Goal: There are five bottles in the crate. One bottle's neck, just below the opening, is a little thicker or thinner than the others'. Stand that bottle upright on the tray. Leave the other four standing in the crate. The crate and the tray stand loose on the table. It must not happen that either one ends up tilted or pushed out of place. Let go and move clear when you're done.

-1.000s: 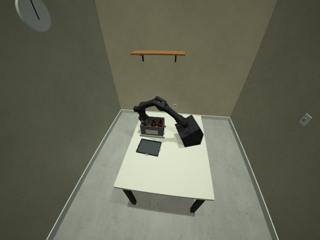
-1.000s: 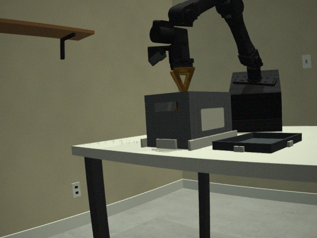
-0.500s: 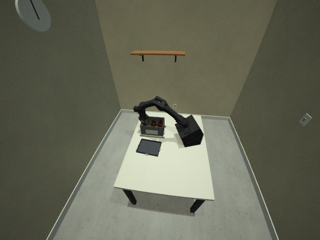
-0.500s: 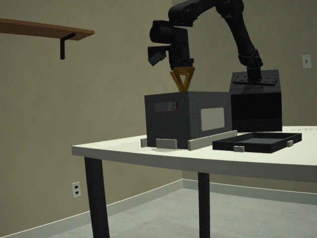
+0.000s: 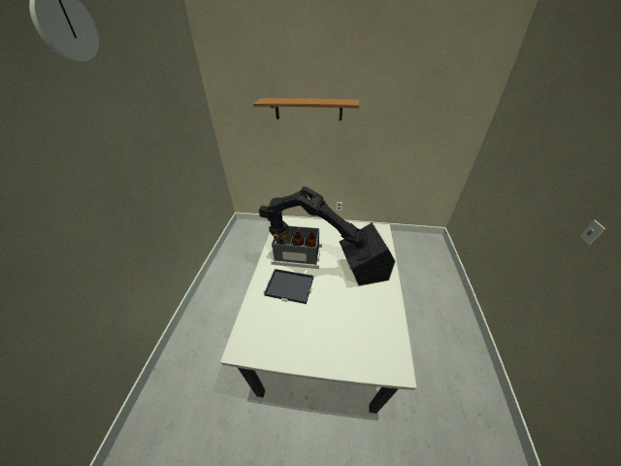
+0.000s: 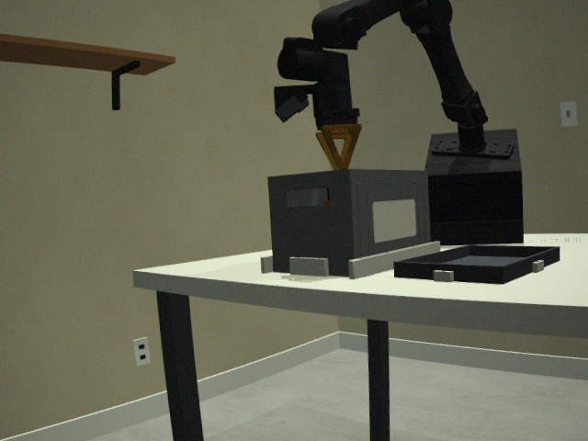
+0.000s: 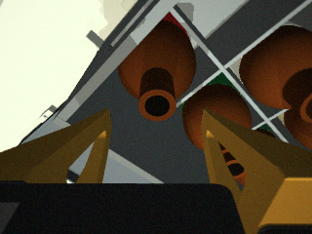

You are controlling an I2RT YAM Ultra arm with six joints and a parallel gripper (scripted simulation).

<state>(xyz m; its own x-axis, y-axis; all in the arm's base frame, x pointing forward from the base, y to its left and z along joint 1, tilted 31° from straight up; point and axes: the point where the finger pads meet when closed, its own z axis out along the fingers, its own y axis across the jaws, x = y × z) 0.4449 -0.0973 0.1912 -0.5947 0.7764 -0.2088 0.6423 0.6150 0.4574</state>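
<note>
My gripper (image 7: 156, 117) hangs part-open with nothing between its yellow fingers — in the wrist view only the dark crate floor and a bottle mouth show in the gap. I have it pointing straight down over the crate's (image 6: 348, 213) far-left corner, fingertips level with the rim in the exterior view, because the necks can only be compared and gripped from above; the crate walls hide everything else.

In the wrist view, the nearest bottle (image 7: 157, 65) sits at twelve o'clock from the gap, its opening just beyond the fingertips and roughly centred between them. A second bottle (image 7: 216, 114) lies at three o'clock, partly behind the right finger, and two more crowd the frame edge at two o'clock. White dividers (image 7: 214, 60) keep each bottle in its own cell, so they stand upright and apart.

I cannot yet tell which neck is the odd one — the differences are too slight from here.

The tray (image 5: 288, 285) waits at six o'clock from the crate in the top view, near it, holding nothing I can see.
</note>
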